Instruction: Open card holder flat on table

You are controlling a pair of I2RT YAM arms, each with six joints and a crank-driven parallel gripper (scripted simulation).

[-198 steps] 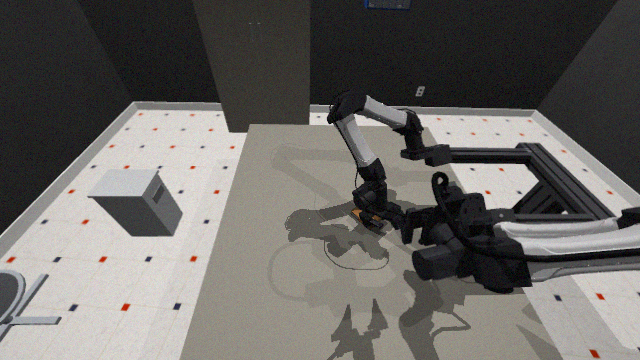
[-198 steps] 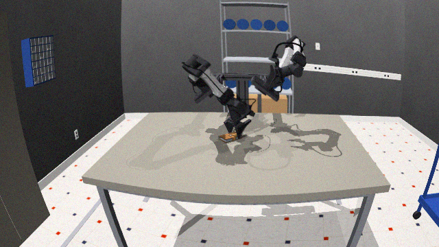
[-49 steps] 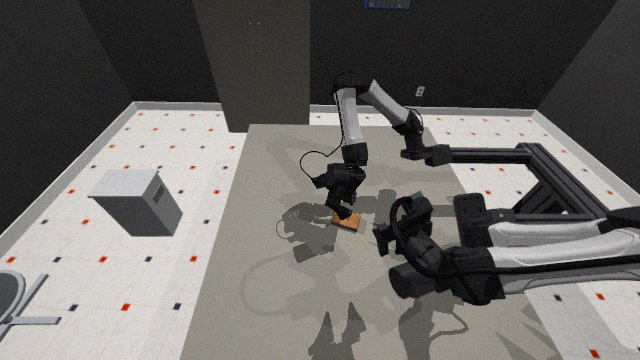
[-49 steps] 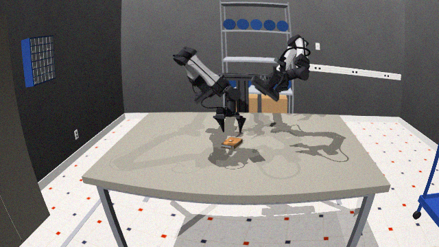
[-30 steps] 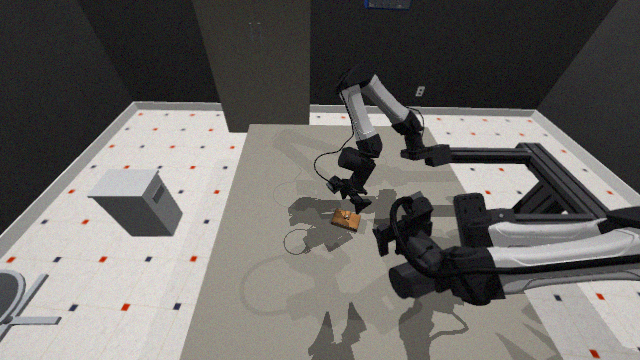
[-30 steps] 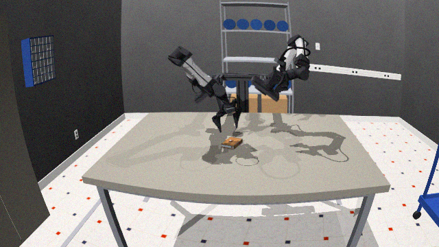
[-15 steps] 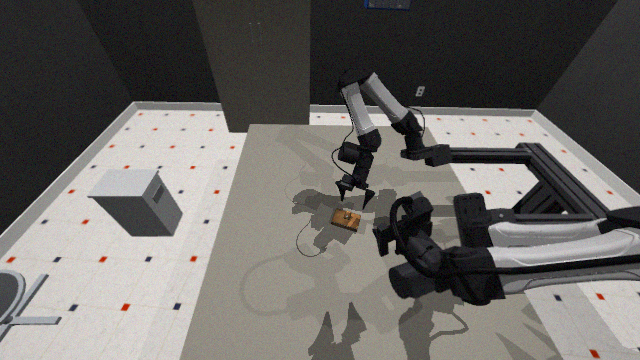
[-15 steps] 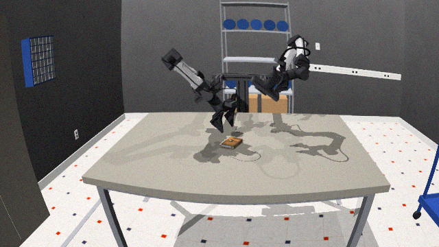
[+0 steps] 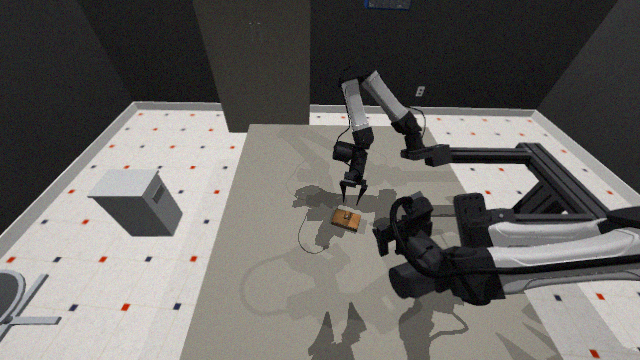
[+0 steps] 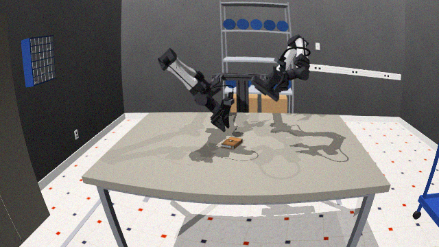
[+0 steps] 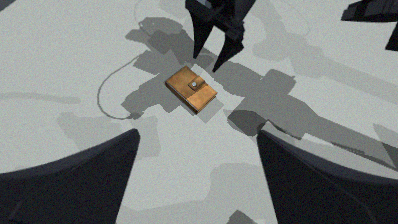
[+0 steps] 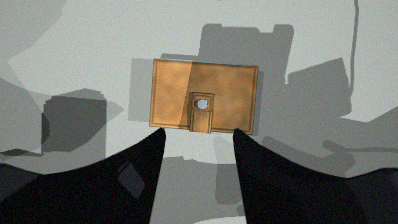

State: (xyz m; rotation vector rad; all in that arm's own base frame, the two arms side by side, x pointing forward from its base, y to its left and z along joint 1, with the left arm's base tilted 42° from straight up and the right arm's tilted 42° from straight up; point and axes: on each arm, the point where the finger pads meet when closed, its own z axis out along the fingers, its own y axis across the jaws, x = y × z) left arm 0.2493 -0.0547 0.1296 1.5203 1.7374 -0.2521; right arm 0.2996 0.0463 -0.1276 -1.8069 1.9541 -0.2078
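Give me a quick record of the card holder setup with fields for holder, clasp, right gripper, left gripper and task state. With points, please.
holder: brown card holder (image 9: 345, 220) (image 10: 232, 143) (image 11: 186, 90) (image 12: 170, 90), closed, lying on the table
clasp: strap with pale snap (image 11: 194, 84) (image 12: 202, 104), fastened over the cover
right gripper (image 9: 350, 203) (image 11: 204, 65) (image 12: 199, 132): partly open, empty, at the holder's strap side
left gripper (image 11: 198, 132): open, empty
task state: holder not yet opened

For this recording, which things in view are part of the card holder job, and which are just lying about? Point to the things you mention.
Part of the job:
- card holder (image 9: 345, 220) (image 10: 232, 143) (image 11: 191, 97) (image 12: 222, 82)
- table (image 9: 280, 165) (image 10: 236, 197)
- right gripper (image 9: 351, 204) (image 11: 204, 65) (image 12: 199, 132)
- left gripper (image 11: 199, 132)

Just there:
- grey cabinet (image 9: 160, 210)
- shelf rack (image 10: 255, 60)
- blue cart (image 10: 430, 206)
- wall outlet (image 9: 420, 91) (image 10: 76, 134)
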